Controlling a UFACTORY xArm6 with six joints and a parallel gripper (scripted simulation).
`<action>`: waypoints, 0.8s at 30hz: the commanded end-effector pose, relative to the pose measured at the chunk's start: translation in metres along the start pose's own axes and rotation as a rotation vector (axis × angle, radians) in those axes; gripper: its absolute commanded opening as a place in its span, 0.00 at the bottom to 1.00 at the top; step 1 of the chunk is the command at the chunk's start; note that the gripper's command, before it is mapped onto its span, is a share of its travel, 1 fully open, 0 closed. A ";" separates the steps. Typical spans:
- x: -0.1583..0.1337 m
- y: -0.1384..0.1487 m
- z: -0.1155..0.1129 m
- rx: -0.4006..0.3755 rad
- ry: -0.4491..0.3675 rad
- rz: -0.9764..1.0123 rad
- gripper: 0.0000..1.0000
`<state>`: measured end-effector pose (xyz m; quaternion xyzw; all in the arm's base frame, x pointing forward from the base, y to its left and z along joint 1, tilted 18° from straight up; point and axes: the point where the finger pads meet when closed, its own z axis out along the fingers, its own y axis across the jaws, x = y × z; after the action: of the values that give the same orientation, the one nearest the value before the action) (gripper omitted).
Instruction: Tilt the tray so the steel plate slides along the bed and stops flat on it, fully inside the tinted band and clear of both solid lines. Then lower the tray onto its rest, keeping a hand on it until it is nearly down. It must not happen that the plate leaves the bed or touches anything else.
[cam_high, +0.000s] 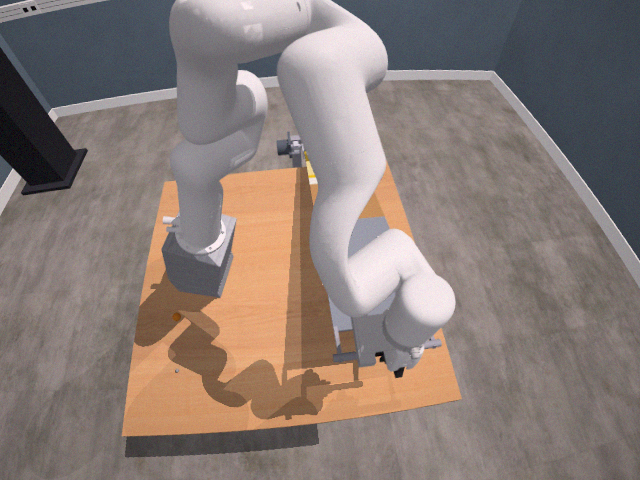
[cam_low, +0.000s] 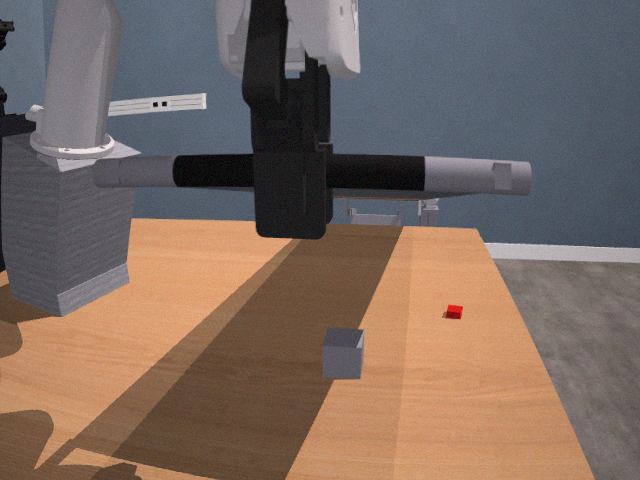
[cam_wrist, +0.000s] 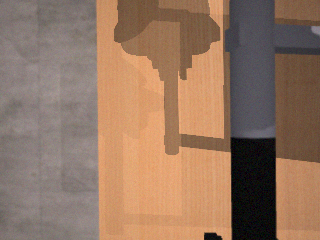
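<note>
My gripper (cam_low: 289, 206) is shut on the tray's handle bar (cam_low: 310, 176), on its black middle section, and holds it level well above the table. In the overhead view the gripper (cam_high: 398, 367) is at the tray's near end, and my arm hides most of the tray bed (cam_high: 369, 232). A yellow strip (cam_high: 311, 173) shows near the tray's far hinge (cam_high: 289, 145). The steel plate and the tinted band are hidden. In the wrist view the bar (cam_wrist: 252, 125) runs top to bottom, grey above and black below.
A small grey block, the tray's rest (cam_low: 343, 353), stands on the wooden table under the raised end. A small red cube (cam_low: 454, 311) lies to its right. My arm's grey base (cam_high: 199, 258) stands at the table's left. The table's right edge (cam_low: 516, 310) is near.
</note>
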<state>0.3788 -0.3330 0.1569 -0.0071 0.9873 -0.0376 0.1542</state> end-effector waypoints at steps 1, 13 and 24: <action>-0.001 0.000 -0.005 0.004 -0.003 0.000 0.00; -0.001 -0.009 0.035 0.004 -0.003 0.000 0.00; -0.002 -0.021 0.105 0.004 -0.003 0.000 0.00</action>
<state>0.4045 -0.3558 0.0760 -0.0064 0.9871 -0.0410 0.1544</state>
